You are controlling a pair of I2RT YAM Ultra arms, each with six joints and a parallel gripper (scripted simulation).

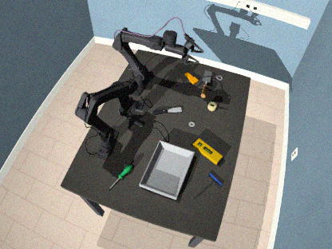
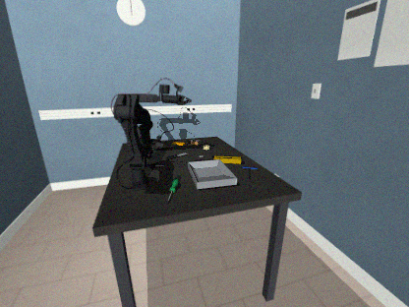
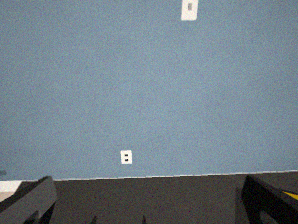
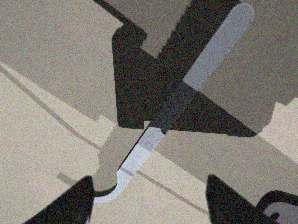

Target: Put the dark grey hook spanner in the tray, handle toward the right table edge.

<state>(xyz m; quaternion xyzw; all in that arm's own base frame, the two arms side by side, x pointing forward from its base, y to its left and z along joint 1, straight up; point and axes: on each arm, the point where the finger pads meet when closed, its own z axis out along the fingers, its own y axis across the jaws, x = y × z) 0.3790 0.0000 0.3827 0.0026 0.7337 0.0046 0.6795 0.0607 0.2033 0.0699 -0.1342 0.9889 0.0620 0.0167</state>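
The dark grey hook spanner (image 1: 169, 109) lies on the table behind the empty grey tray (image 1: 167, 168), which stands right way up; the tray also shows in the exterior view (image 2: 212, 173). My right gripper (image 1: 148, 114) hangs low beside the spanner. In the right wrist view the spanner (image 4: 170, 115) runs diagonally, its hook end between my open right fingers, close to one finger. My left gripper (image 1: 191, 48) is open and empty, held high over the table's back edge. In the left wrist view its fingers frame only wall and table.
A green screwdriver (image 1: 123, 174) lies left of the tray. A yellow device (image 1: 207, 150) and a blue tool (image 1: 215, 178) lie to the tray's right. A washer (image 1: 193, 124), a tape roll (image 1: 211, 105), a hammer (image 1: 205, 81) and an orange block (image 1: 191, 77) lie further back.
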